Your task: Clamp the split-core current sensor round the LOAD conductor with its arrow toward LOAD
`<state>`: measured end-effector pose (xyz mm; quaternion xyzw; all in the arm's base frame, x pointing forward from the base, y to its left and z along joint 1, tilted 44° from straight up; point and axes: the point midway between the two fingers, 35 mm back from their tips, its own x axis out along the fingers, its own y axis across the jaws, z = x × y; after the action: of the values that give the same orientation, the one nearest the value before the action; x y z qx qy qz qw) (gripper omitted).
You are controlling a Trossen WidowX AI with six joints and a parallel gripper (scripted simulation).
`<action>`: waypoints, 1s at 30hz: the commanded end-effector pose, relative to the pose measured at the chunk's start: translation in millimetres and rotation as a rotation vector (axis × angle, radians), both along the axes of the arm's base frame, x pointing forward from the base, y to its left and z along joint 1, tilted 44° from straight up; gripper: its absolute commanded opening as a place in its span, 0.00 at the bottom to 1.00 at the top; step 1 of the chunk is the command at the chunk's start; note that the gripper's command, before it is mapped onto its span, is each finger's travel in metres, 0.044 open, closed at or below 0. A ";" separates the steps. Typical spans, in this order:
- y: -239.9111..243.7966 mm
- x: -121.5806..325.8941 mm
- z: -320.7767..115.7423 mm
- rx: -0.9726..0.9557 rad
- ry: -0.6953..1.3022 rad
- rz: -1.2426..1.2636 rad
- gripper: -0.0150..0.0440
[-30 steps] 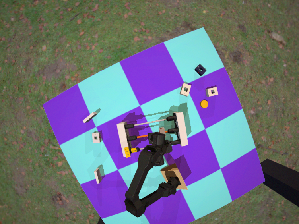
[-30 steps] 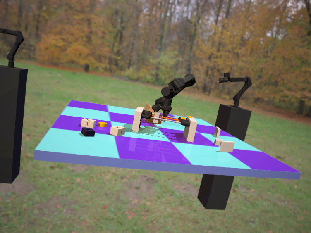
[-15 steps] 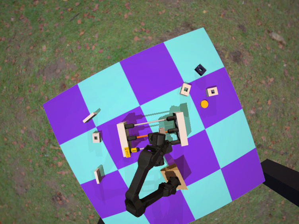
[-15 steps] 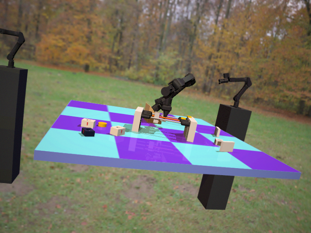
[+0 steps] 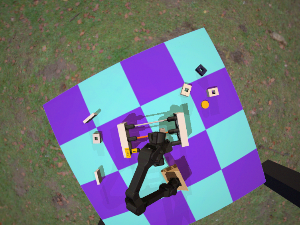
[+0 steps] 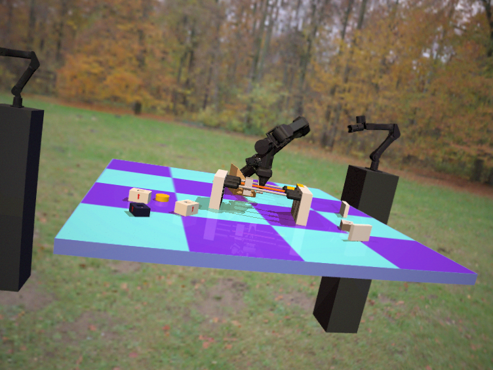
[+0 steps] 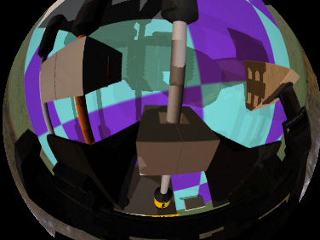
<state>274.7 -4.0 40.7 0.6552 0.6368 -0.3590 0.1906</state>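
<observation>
My gripper (image 7: 169,127) is shut on the sensor (image 7: 176,155), a pale box with a thin seam down its near side. The box sits around the grey LOAD conductor (image 7: 178,47), which enters its top opening and comes out below. No gap shows at the seam; whether it is latched cannot be told. The yellow LOAD marker (image 5: 127,153) is on the left end post, and a yellow band (image 5: 134,150) (image 7: 162,201) is on that conductor's end. No arrow shows on the held sensor. The arm hides the sensor in the top view.
Another pale box (image 6: 248,185) (image 7: 64,70) is on the orange conductor (image 5: 142,137) (image 7: 83,115) beside the gripper. Pale end posts (image 5: 182,130) (image 5: 123,137) flank the conductors. A brown angled holder (image 5: 183,184) (image 7: 272,85) stands near the arm. Loose blocks and a yellow disc (image 5: 204,104) lie farther off.
</observation>
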 end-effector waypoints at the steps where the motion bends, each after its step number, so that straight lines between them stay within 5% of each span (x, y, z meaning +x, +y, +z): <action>1: 0.9 1.2 1.5 -0.004 0.001 0.003 0.25; 28: 17.1 4.5 9.7 -0.004 -0.010 -0.007 0.25; 30: 13.7 3.8 11.5 -0.008 -0.007 -0.007 0.34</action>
<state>278.4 9.7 52.0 0.6582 0.6320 -0.3602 0.1939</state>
